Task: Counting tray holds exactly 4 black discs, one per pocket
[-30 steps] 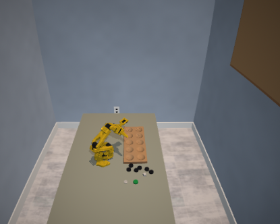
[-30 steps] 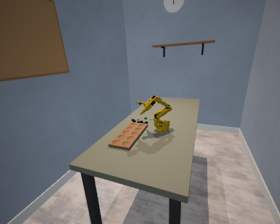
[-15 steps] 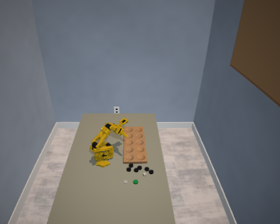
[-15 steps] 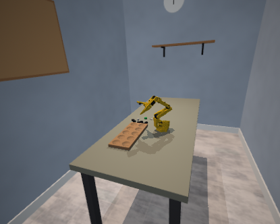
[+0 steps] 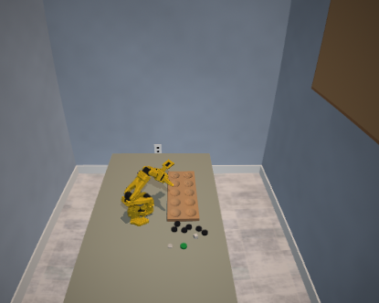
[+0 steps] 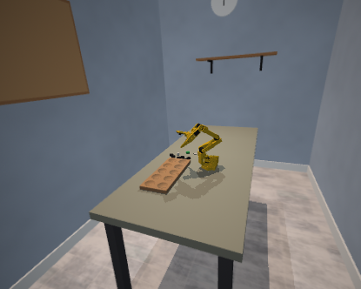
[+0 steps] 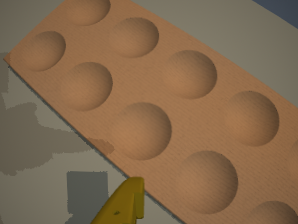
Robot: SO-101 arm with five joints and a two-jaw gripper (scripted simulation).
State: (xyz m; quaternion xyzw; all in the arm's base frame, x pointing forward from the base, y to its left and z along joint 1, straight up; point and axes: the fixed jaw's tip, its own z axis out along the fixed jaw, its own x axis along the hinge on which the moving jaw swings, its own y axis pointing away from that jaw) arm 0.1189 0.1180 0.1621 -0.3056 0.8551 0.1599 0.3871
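The brown counting tray (image 5: 182,197) (image 6: 154,190) (image 7: 135,75) has two rows of round pockets. No disc shows in any visible pocket; the arm partly covers the tray's far left pockets in the top view. Several black discs (image 5: 184,230) (image 6: 182,157) lie in a loose group on the table just off the tray's near end in the top view, some close together. My gripper (image 5: 172,174) (image 6: 179,139) is open and empty, raised above the tray's left long side. One yellow finger shows at the bottom of the wrist view, over the tray's edge.
A green disc (image 5: 184,245) (image 6: 188,152) lies beyond the black discs. A small white piece (image 5: 195,235) lies near the black discs at the right, and another white piece (image 5: 170,245) lies left of the green disc. The arm's base stands left of the tray in the top view.
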